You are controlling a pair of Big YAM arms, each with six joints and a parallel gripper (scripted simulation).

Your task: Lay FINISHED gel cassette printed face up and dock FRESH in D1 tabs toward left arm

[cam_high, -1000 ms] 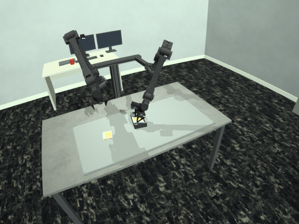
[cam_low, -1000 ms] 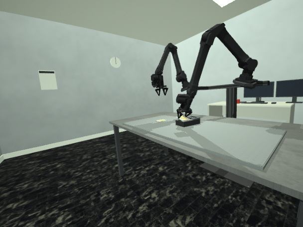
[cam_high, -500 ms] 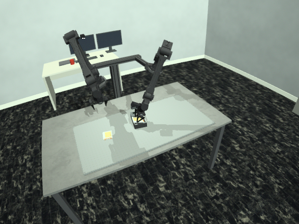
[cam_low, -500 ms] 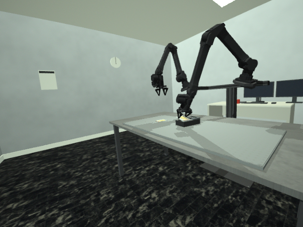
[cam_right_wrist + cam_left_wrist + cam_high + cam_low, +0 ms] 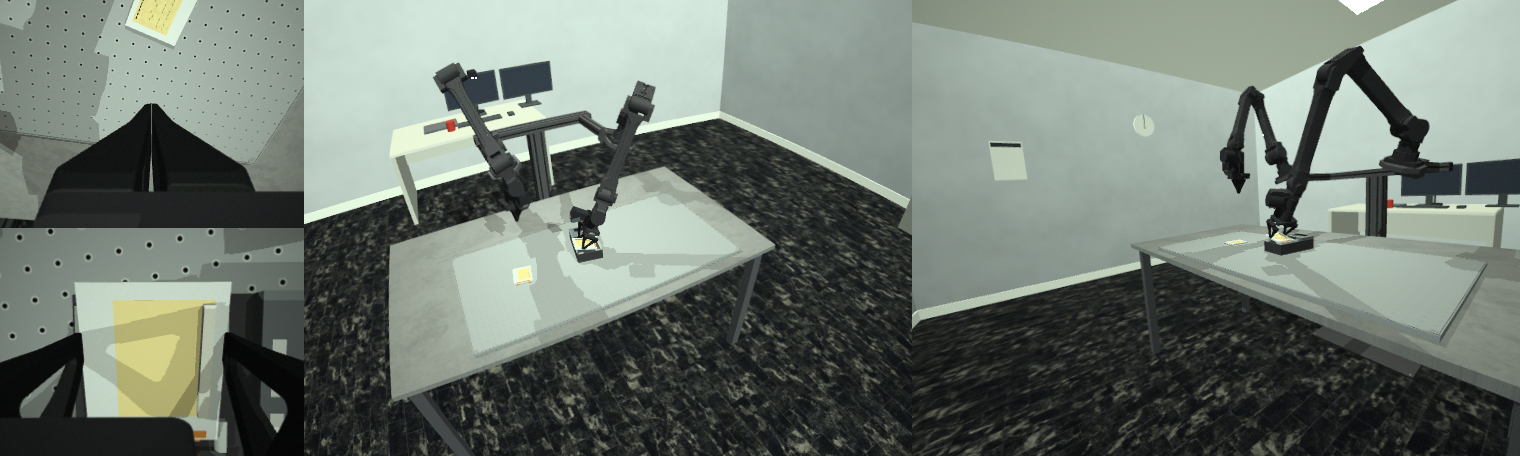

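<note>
Your left gripper (image 5: pixel 586 242) (image 5: pixel 1280 233) (image 5: pixel 153 342): clamped on FRESH (image 5: pixel 580 242) (image 5: pixel 1280 238) (image 5: pixel 150 358), tilted at D1 (image 5: pixel 590 256) (image 5: pixel 1290 246) (image 5: pixel 282 318)
Your right gripper (image 5: pixel 517 219) (image 5: pixel 1238 191) (image 5: pixel 151 113): closed, nothing gripped
FINISHED (image 5: pixel 523 275) (image 5: pixel 1235 242) (image 5: pixel 159 17): flat on your deck (image 5: pixel 494 310) (image 5: pixel 1377 285) (image 5: pixel 210 90), printed face up
</note>
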